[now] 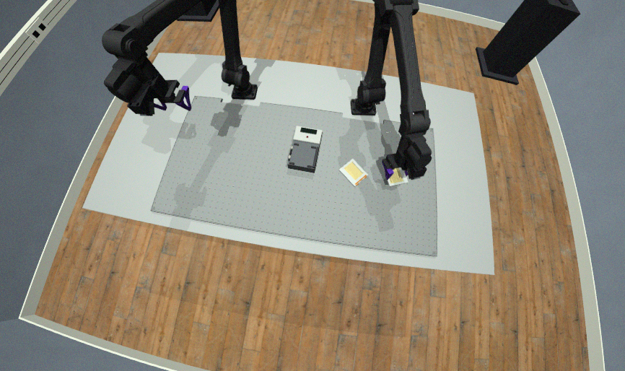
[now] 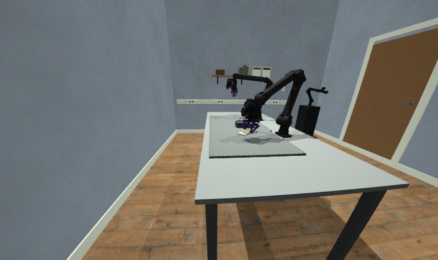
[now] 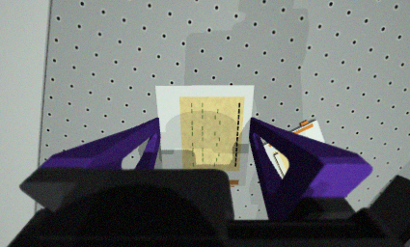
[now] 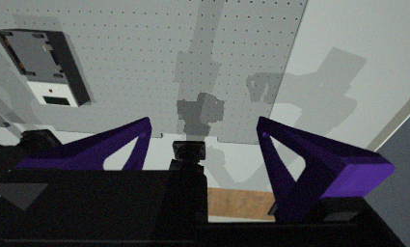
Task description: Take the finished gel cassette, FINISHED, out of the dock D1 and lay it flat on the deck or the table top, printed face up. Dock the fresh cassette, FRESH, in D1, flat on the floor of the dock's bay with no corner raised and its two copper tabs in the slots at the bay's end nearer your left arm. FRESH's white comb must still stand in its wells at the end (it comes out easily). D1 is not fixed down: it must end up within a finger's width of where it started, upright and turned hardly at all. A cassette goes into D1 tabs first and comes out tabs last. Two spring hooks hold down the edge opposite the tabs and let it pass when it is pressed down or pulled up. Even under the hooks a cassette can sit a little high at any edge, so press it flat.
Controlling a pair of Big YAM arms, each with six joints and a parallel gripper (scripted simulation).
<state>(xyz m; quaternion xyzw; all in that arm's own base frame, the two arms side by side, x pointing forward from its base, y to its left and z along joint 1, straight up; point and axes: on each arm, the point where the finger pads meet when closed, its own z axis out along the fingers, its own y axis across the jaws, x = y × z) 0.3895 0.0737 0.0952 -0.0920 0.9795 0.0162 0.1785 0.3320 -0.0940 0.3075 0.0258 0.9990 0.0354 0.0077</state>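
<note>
My left gripper (image 1: 398, 173) (image 2: 249, 130) (image 3: 205, 123) is shut on FINISHED (image 3: 212, 130) (image 1: 396, 177), gripping its two side edges. FINISHED is held about level above the deck, printed face up, with dark and green bands on its yellow gel. FRESH (image 1: 353, 170) (image 3: 317, 130) lies on the deck, with copper tabs at one end; its comb cannot be made out. The dock D1 (image 1: 304, 155) (image 4: 39, 53) stands upright on the deck with an empty bay. My right gripper (image 4: 204, 123) (image 1: 177, 109) (image 2: 234, 95) is open and empty, raised at the far end from FINISHED.
The perforated deck (image 1: 241, 184) (image 2: 224, 149) lies on the white table (image 1: 462, 184) (image 2: 278, 177). FRESH lies between D1 and the held cassette. Two idle arm bases (image 1: 244, 91) (image 1: 363, 107) stand along the table's back edge.
</note>
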